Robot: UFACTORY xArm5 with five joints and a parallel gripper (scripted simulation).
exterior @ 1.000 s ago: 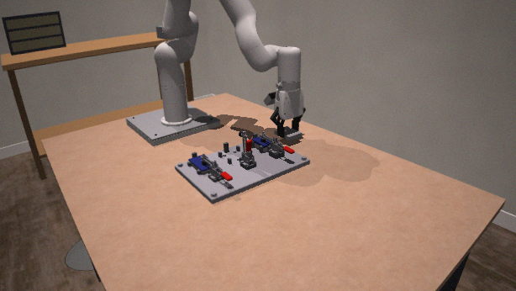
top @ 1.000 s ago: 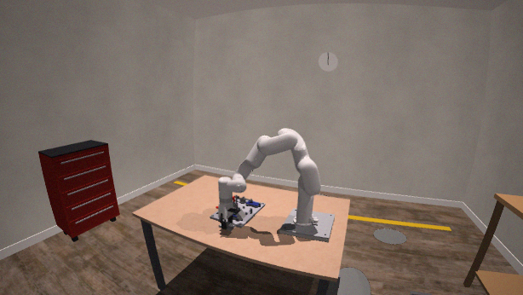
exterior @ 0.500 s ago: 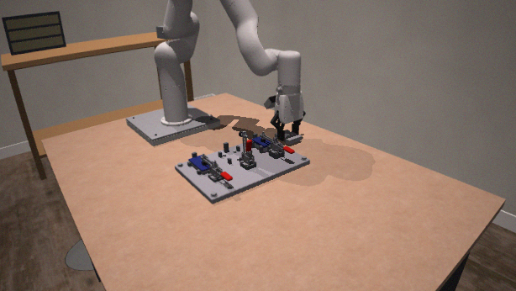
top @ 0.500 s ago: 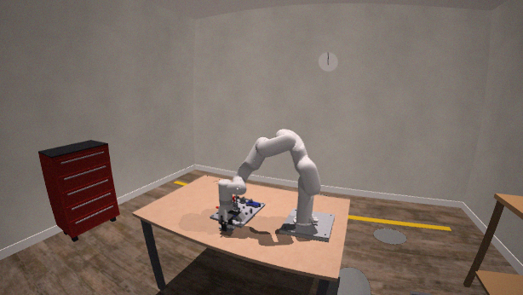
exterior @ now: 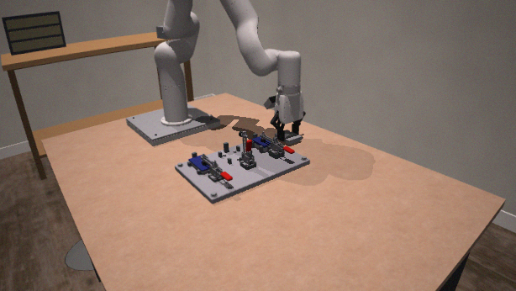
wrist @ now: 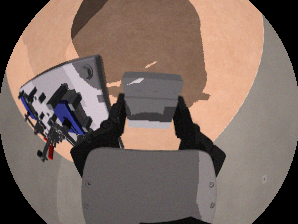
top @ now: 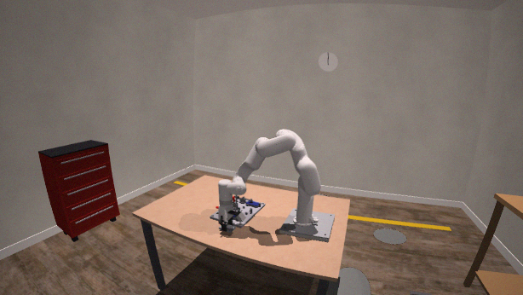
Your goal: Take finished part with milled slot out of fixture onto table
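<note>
My gripper (exterior: 287,131) is shut on the grey finished part (wrist: 150,99), a flat block held between the two black fingers. It hangs low over the table, just beyond the far edge of the grey fixture plate (exterior: 242,168). I cannot tell whether the part touches the table. On the plate, one blue blank (exterior: 198,163) lies in the left nest and another blue blank (exterior: 261,143) in the right nest, each under a clamp with a red handle lying low. The middle clamp (exterior: 247,153) stands with its red handle raised over an empty nest. The plate also shows at the left of the wrist view (wrist: 63,106).
The arm's base plate (exterior: 172,124) is bolted to the table behind the fixture. A wooden shelf (exterior: 80,48) stands beyond the table. A red drawer cabinet (top: 78,187) stands on the floor at the left.
</note>
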